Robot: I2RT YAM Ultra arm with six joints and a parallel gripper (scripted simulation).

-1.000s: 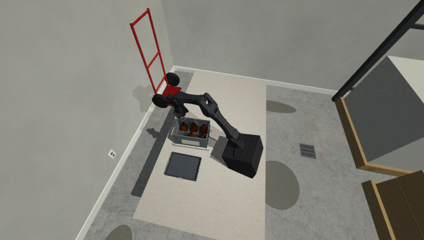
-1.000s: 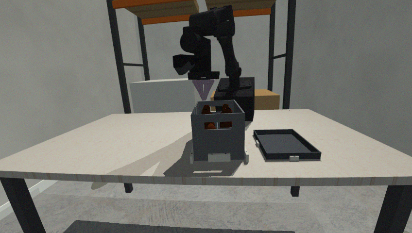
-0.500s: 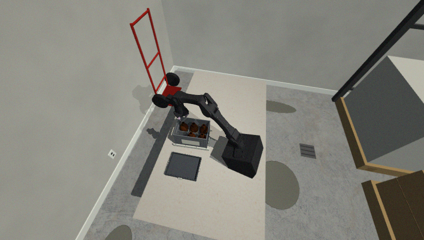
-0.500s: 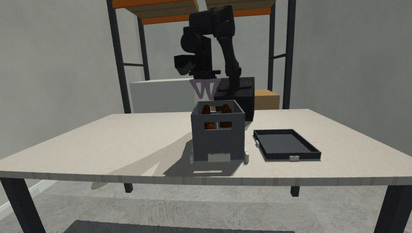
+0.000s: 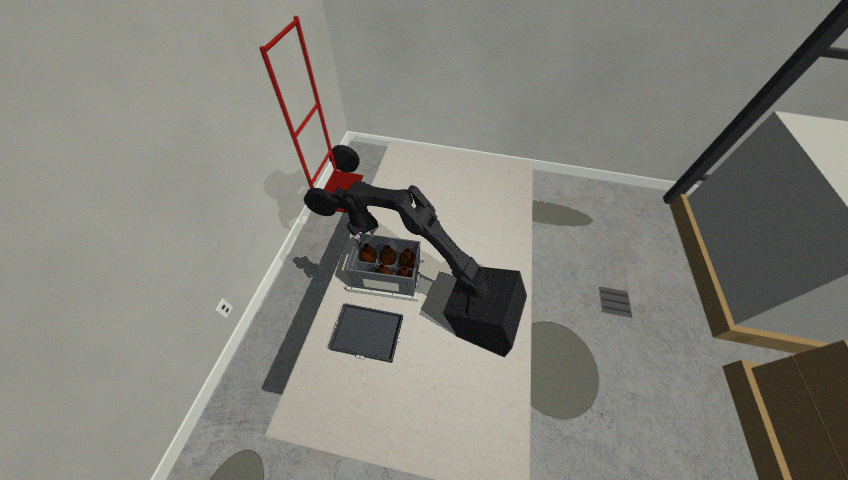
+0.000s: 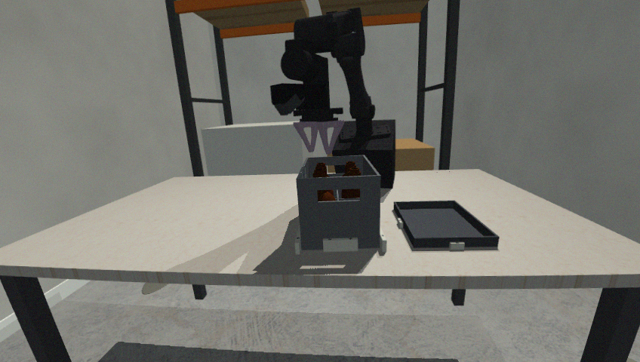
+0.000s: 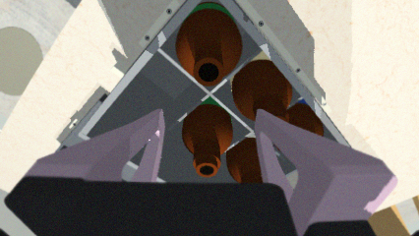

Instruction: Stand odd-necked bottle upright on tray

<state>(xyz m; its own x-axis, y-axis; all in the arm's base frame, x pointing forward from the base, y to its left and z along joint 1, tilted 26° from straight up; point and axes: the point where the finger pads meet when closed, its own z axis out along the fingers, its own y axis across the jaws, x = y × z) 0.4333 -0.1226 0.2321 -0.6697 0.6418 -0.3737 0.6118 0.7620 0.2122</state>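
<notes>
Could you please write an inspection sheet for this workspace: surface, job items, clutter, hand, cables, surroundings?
Surface: pale table, carrying the crate, the tray and the arm's black base.
Job items: grey crate with five brown bottles standing in its cells, one cell vacant; dark tray beside the crate, with no bottle on it.
Clutter: nothing seen.
Hand: the hand hangs above the crate, fingers apart, holding nothing; a bottle neck lies between them in the wrist view.
Cables: nothing seen.
Surroundings: red hand truck in the corner, metal shelf rack behind the table, wooden boxes on the floor, wall socket.
</notes>
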